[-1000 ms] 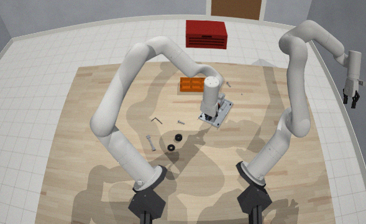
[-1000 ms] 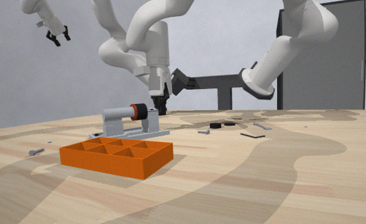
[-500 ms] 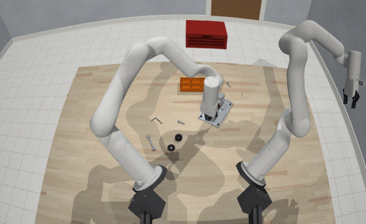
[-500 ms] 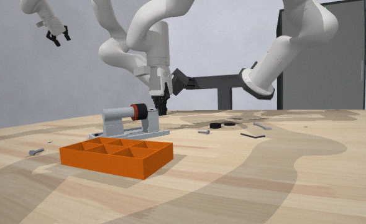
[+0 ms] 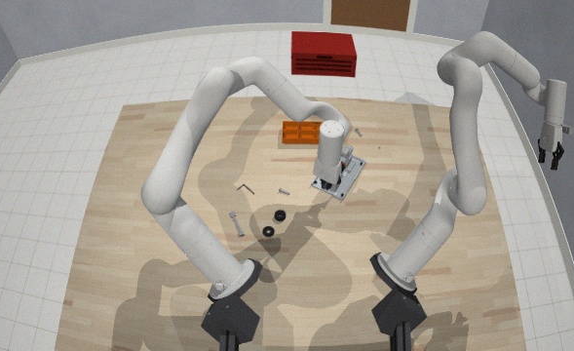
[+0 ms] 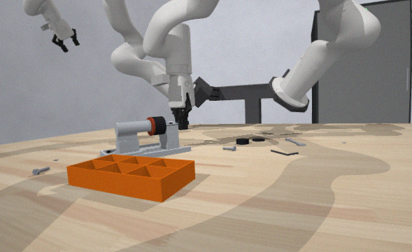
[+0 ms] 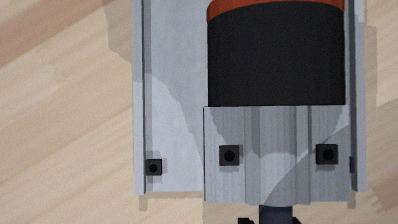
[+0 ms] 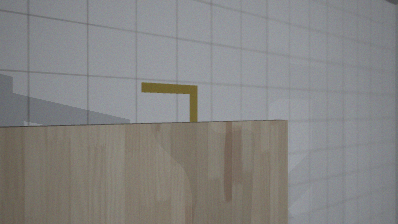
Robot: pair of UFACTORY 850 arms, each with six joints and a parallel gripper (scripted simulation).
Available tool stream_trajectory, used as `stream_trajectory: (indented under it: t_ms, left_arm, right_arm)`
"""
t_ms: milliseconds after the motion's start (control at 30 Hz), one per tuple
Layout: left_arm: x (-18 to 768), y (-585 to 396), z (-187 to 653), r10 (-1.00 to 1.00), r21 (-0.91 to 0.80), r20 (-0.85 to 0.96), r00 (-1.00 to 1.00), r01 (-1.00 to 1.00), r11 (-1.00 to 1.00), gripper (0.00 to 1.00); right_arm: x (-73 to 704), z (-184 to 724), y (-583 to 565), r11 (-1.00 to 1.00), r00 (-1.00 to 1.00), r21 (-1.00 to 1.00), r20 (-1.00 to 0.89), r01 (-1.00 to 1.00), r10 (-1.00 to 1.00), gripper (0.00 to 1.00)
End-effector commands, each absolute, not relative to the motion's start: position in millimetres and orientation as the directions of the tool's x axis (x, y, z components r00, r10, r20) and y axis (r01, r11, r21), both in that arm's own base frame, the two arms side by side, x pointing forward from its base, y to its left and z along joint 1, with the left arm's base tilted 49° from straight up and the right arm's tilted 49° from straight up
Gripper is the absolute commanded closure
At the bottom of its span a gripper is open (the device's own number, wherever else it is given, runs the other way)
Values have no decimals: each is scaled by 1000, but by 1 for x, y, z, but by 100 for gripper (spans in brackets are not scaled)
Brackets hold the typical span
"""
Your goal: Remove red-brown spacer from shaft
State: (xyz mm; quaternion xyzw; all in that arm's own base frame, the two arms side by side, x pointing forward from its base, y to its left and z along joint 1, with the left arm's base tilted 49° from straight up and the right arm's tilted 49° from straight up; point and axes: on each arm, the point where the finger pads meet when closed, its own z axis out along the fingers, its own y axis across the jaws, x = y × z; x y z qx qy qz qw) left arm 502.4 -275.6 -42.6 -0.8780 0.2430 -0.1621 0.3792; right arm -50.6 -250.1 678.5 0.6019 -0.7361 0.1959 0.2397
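The housing block and the smaller block stand on a grey base plate. The red-brown spacer is between them on the housing side, upright and in line with the black spacers. The black ones reach the smaller block. The dark shaft sticks out of the smaller block's outer side; its part inside the spacers is hidden. My left gripper is shut on this end. My right gripper is open and empty, high beyond the table's right edge.
An orange compartment box lies behind the plate. A bolt, a hex key, a wrench and two black rings lie left of the plate. Another bolt lies beyond it.
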Motion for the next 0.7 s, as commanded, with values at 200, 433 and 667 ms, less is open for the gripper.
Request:
stream_trajectory:
  t_ms: [200,433,667]
  left_arm:
    - [501,-276,-42,-550,-744,102,829,-304,-595,100]
    - [500,-275,-42,-550,-744,102,829,-304,-595,100]
    - [499,-274,-43,-550,-744,102,829,-304,-595,100]
  right_arm:
    - [-51,679,-250,199,-160,0,590,-980,-791,0]
    - [-51,679,-250,199,-160,0,590,-980,-791,0]
    - [-51,679,-250,199,-160,0,590,-980,-791,0]
